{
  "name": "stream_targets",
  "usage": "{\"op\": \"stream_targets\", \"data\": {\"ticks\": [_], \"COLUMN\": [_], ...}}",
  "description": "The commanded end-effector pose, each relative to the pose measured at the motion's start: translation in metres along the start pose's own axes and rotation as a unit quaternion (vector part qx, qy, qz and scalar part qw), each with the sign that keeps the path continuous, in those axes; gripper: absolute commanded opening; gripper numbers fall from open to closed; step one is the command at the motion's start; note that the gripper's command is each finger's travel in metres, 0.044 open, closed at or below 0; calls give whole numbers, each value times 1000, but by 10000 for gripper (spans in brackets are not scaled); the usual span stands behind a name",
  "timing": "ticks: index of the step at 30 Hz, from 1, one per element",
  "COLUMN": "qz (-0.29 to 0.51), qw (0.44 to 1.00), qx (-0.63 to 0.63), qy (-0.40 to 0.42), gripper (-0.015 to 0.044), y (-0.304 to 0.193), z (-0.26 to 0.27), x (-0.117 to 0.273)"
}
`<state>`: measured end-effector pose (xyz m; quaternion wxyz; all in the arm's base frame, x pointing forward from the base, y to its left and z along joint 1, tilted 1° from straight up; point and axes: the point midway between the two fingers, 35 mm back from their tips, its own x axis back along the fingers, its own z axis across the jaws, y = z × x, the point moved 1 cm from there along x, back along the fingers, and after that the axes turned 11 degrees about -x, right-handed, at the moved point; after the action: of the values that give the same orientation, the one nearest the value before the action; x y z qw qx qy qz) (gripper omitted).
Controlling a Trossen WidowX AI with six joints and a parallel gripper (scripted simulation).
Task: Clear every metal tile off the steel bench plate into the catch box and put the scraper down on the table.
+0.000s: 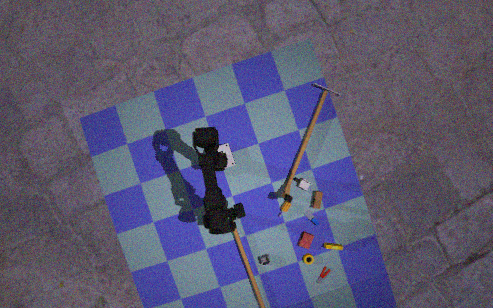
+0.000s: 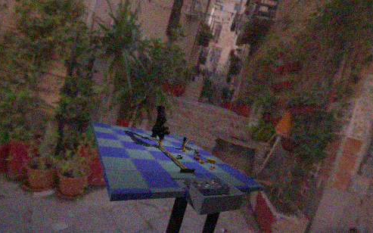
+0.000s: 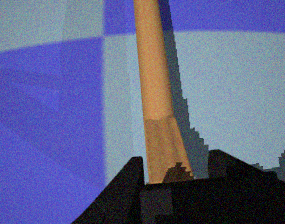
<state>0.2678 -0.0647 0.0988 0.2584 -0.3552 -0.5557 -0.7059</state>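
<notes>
Currently | gripper [image 1: 235, 227] [image 2: 160, 139] [image 3: 175, 163] clamped on scraper handle [image 1: 247, 265] [image 2: 171, 155] [image 3: 155, 70] | arm [image 1: 211, 185] [image 2: 160, 122] reaching over checkered table [image 1: 138, 175] [image 2: 112, 153] [image 3: 48, 120]

The gripper [image 1: 238, 211] [image 2: 165, 132] [image 3: 175, 163] at my command is black. The scraper handle [image 1: 247, 265] [image 2: 172, 155] [image 3: 154, 65] running out from its fingers is orange-tan; its head [image 2: 187, 170], at the end away from the gripper, is dark. The tabletop [image 1: 228, 210] [image 2: 120, 152] [image 3: 48, 125] beneath the gripper carries a blue and pale grey-green check. Beyond the scraper head, I read the catch box [image 2: 222, 203] as grey.
</notes>
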Motion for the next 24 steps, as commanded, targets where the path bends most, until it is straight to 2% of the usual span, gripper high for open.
{"op": "stream_targets", "data": {"ticks": [1,24], "qz": [-6,-7], "qw": [1000,1000], "qx": [0,-1], "qy": [0,-1], "gripper": [0,0], "y": [8,40], "z": [0,0], "x": [-1,-18]}}
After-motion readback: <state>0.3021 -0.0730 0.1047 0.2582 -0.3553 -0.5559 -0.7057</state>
